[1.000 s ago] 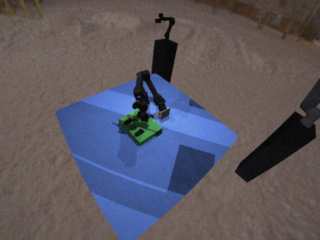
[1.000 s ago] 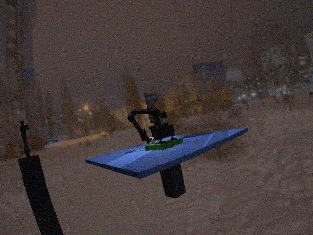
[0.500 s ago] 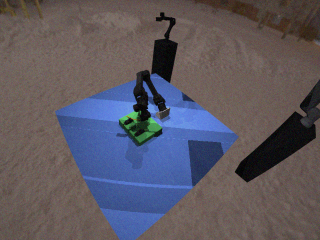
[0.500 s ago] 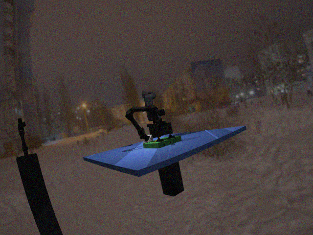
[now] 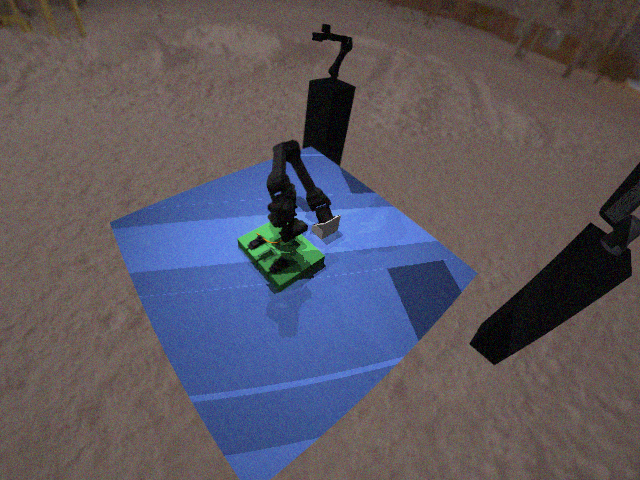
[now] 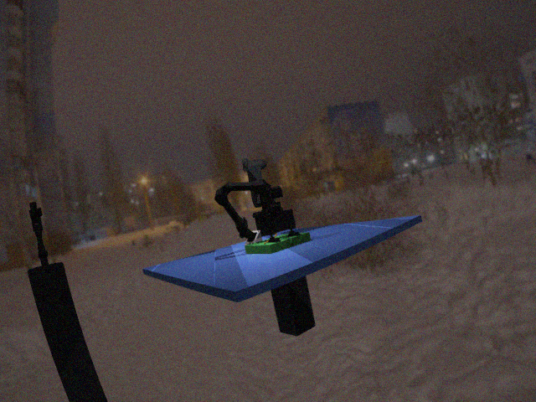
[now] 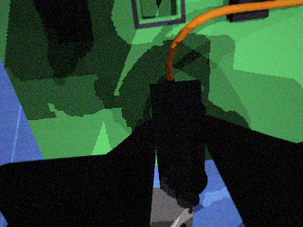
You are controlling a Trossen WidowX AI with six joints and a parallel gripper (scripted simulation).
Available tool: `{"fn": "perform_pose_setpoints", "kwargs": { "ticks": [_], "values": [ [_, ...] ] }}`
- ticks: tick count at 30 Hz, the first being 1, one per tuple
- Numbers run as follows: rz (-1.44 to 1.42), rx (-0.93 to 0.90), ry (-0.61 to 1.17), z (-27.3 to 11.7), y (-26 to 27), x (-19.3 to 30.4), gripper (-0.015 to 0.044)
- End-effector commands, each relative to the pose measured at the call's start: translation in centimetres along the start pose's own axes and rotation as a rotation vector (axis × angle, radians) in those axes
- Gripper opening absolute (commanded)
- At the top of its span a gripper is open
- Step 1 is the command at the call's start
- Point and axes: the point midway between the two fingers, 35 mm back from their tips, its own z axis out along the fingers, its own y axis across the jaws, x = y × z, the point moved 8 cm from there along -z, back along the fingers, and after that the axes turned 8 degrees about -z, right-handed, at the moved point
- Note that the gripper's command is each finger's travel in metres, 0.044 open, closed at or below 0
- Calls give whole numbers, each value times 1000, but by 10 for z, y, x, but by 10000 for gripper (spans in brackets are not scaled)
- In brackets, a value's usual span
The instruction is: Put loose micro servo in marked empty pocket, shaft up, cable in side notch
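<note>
The loose micro servo (image 7: 177,137) is a black block with an orange cable (image 7: 204,20) (image 5: 266,238). My gripper (image 7: 177,124) (image 5: 290,235) is shut on it, a finger on each side, over the rear part of the green deck (image 5: 310,256) (image 6: 260,248) (image 7: 265,101). The cable leaves the servo's far end and curves right in the wrist view. Round bosses show at the opposite end; which way the shaft points is unclear. The marked pocket (image 7: 184,20) (image 5: 267,253) has a dark outline and lies apart from the servo, ahead of it in the wrist view. The fingertips are not clear in the exterior view.
Two dark fitted servos (image 5: 255,241) (image 5: 279,265) flank the pocket. A pale bracket (image 5: 326,228) stands by the arm's base behind the deck. The deck rests on the blue table (image 5: 289,361) (image 6: 208,276). Black pedestals (image 5: 328,116) (image 5: 547,299) with other arms stand beyond the table.
</note>
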Motion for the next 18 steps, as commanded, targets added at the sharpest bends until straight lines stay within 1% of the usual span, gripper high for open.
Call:
{"fn": "perform_pose_setpoints", "kwargs": {
  "ticks": [1, 18],
  "values": [
    [-16, -6, -1, -1, 0, -2, 0],
    [-13, -6, -4, -1, -8, -64, 0]
  ]
}}
